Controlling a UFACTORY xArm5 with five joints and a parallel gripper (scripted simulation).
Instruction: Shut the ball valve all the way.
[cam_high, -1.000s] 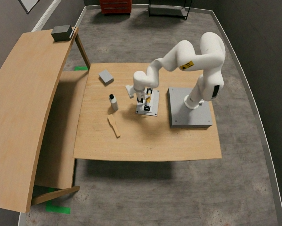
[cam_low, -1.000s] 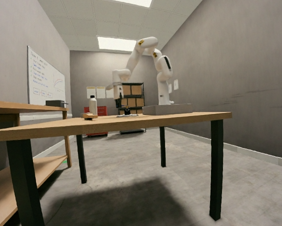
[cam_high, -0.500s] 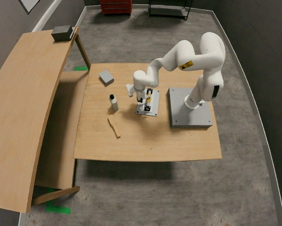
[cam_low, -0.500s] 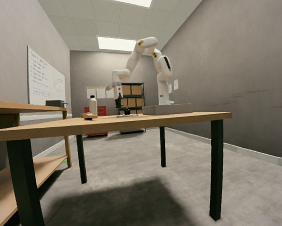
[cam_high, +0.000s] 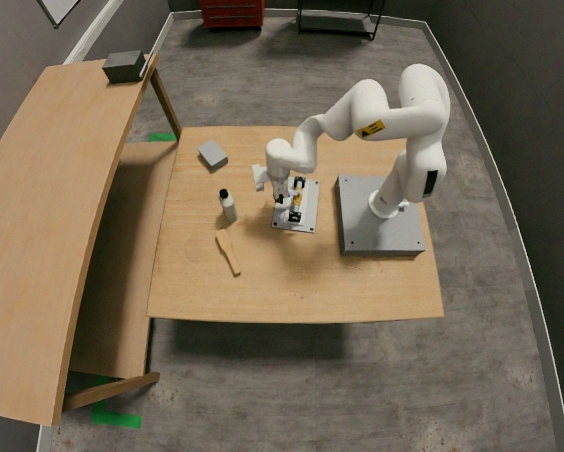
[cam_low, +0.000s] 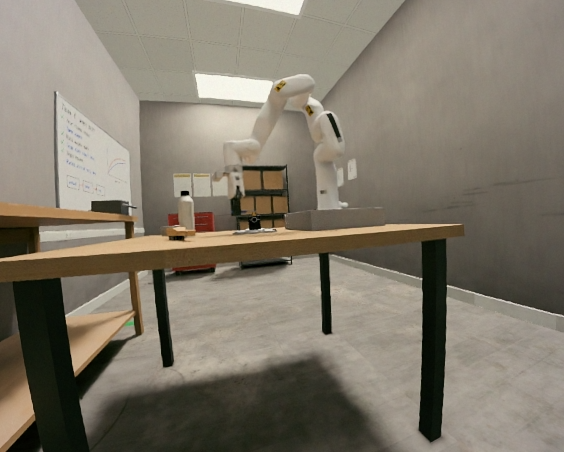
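Ball valve (cam_high: pixel 296 199) on a grey mounting plate (cam_high: pixel 310 210), centre of the wooden table (cam_high: pixel 300 290), beside the arm's grey base (cam_high: pixel 400 240). Gripper (cam_high: pixel 280 199) points down, clenched on the valve's handle. White bottle (cam_high: pixel 228 205) and wooden spatula (cam_high: pixel 229 252) lie nearby.

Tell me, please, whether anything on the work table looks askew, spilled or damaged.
Nothing stands out. The white bottle stands upright, the wooden spatula and grey block lie flat, and the gripper is shut on the ball valve's handle over its plate.
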